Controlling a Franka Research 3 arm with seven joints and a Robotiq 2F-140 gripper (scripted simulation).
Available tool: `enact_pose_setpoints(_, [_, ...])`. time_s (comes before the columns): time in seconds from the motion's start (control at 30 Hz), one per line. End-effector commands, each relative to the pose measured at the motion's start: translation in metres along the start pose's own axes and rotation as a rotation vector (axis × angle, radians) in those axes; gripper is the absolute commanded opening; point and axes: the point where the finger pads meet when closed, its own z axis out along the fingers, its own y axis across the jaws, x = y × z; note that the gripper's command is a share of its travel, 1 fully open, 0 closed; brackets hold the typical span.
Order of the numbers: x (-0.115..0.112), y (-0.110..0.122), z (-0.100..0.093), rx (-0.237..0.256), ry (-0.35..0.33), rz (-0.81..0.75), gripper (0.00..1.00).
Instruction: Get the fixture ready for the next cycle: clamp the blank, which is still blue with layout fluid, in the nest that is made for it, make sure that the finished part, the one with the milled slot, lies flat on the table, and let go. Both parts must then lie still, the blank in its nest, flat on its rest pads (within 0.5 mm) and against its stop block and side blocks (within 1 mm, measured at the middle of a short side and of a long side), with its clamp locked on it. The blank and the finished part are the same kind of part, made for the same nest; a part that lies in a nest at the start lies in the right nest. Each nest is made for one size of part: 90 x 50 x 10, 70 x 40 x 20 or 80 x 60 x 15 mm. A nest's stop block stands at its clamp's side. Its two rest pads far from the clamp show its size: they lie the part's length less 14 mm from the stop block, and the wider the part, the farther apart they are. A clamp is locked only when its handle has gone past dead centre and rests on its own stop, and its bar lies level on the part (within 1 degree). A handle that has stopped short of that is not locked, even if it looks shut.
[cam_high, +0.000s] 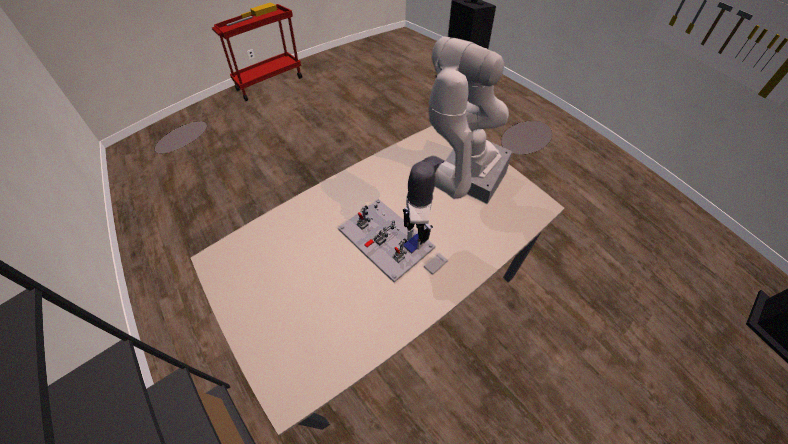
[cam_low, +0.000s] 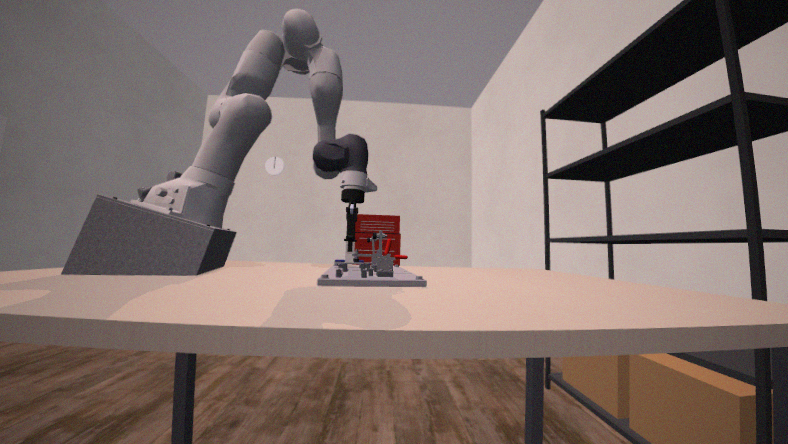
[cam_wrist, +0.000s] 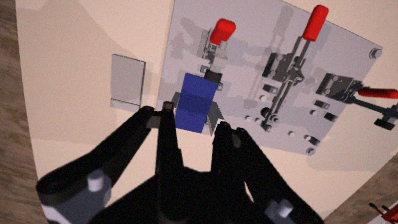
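The blue blank (cam_high: 411, 243) (cam_low: 339, 260) (cam_wrist: 194, 102) is between the fingers, over the nest at the fixture plate's end. Whether it touches the rest pads is too small to tell. My gripper (cam_high: 416, 237) (cam_low: 350, 258) (cam_wrist: 194, 104) points down and is shut on its long sides. That nest's clamp has a red handle (cam_high: 398, 250) (cam_wrist: 223, 31); its black tip (cam_wrist: 214, 75) shows at the blank's short end, and the bar looks raised. The finished part (cam_high: 435, 263) (cam_wrist: 127, 80), grey, lies flat on the table beside the plate; its slot is not clear. The fingers partly hide the nest's blocks.
The fixture plate (cam_high: 352, 234) (cam_low: 371, 282) (cam_wrist: 240, 15) carries two more nests. The middle clamp's red handle (cam_high: 368, 242) (cam_wrist: 315, 23) lies low, its bar reaching over its nest. The far clamp's red handle (cam_high: 361, 216) (cam_wrist: 378, 93) stands up. The table (cam_high: 308, 308) surrounds the plate.
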Motion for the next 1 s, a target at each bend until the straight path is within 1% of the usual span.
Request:
enact_pose_setpoints(0.0, [0.0021,-0.0003,-0.0004,0.0,0.005,-0.01,0.0])
enact_pose_setpoints(0.97, [0.0028,-0.0006,-0.0005,0.0,0.005,-0.021,0.0])
